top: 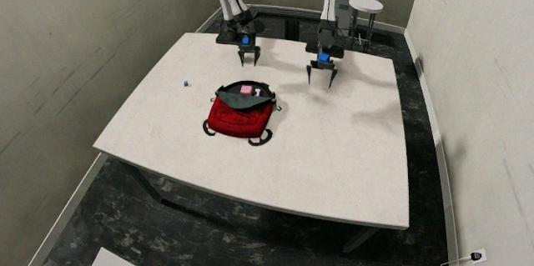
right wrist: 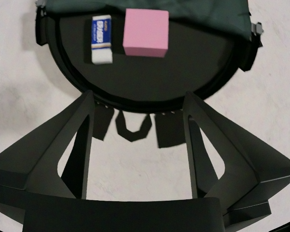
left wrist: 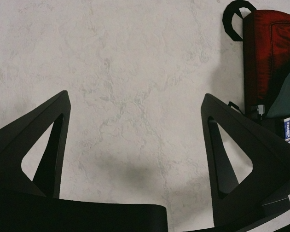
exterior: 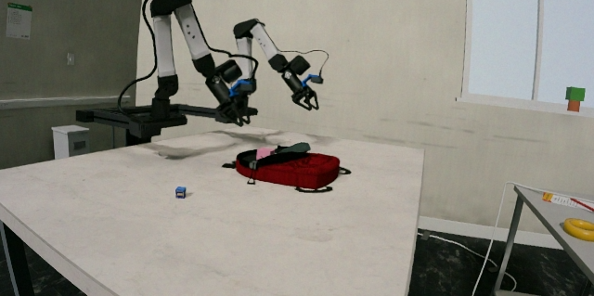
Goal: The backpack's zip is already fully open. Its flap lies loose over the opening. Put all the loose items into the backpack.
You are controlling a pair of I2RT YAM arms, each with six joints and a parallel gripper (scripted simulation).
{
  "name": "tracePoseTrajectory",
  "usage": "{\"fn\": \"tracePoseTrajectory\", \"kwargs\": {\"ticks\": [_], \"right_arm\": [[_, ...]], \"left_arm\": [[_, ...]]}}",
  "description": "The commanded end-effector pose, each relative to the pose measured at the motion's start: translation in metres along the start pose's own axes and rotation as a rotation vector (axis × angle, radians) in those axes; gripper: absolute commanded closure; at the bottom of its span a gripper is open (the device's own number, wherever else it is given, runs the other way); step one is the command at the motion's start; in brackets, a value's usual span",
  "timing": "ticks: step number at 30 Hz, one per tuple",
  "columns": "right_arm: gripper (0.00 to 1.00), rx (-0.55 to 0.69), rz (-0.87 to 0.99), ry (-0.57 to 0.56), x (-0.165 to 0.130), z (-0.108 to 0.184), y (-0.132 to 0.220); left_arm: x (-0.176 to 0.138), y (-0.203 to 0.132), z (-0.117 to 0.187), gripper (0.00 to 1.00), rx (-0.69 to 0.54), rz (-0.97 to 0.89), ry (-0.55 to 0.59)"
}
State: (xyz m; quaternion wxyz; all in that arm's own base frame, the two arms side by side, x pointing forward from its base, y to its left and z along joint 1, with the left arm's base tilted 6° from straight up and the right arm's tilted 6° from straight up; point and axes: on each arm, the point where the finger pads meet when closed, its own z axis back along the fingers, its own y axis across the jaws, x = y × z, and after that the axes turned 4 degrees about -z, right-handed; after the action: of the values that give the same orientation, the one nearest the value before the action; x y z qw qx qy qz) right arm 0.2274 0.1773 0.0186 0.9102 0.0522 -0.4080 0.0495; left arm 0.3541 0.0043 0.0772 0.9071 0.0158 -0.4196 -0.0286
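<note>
Across the pale table point(top: 334, 149) point(exterior: 209, 236), 1 small blue cube point(top: 186, 83) point(exterior: 180, 192) lies apart from the red backpack point(top: 239, 120) point(exterior: 297, 171) point(left wrist: 262, 57), which holds 1 pink block point(top: 246, 90) point(exterior: 264, 152) point(right wrist: 146, 31) and 1 eraser point(top: 258, 92) point(left wrist: 288, 130) point(right wrist: 101, 39), while both the left gripper point(top: 319, 85) point(exterior: 314, 108) point(left wrist: 136, 98) and right gripper point(top: 249, 65) point(exterior: 241, 123) point(right wrist: 139, 98) hang released, grasping nothing.

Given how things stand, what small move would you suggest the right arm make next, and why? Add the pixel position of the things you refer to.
I would probably swing the open right pincer point(top: 249, 65) point(right wrist: 139, 98) over toward the small blue cube point(top: 186, 83) point(exterior: 180, 192). It lies alone on the table, while the eraser point(top: 258, 92) point(left wrist: 287, 130) point(right wrist: 101, 39) and pink block point(top: 246, 90) point(exterior: 264, 152) point(right wrist: 146, 32) are already in the backpack point(top: 239, 120) point(exterior: 292, 172) point(left wrist: 265, 57).
</note>
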Motion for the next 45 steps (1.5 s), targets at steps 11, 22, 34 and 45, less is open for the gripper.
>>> {"fn": "tracePoseTrajectory", "kwargs": {"ticks": [11,22,34,45], "right_arm": [[0.51,0.092,0.137,0.016,0.037,0.023,-0.078],[0.51,0.136,0.253,0.032,0.071,0.042,-0.176],[0.51,0.232,0.321,0.062,0.072,0.041,-0.165],[0.51,0.215,0.330,0.051,0.037,0.001,-0.264]], "left_arm": [[0.006,-0.001,0.002,0.10,-0.004,-0.005,-0.018],[0.006,-0.001,0.002,0.10,-0.004,-0.005,-0.018],[0.006,-0.001,0.002,0.10,-0.004,-0.005,-0.018],[0.006,-0.001,0.002,0.10,-0.004,-0.005,-0.018]]}}
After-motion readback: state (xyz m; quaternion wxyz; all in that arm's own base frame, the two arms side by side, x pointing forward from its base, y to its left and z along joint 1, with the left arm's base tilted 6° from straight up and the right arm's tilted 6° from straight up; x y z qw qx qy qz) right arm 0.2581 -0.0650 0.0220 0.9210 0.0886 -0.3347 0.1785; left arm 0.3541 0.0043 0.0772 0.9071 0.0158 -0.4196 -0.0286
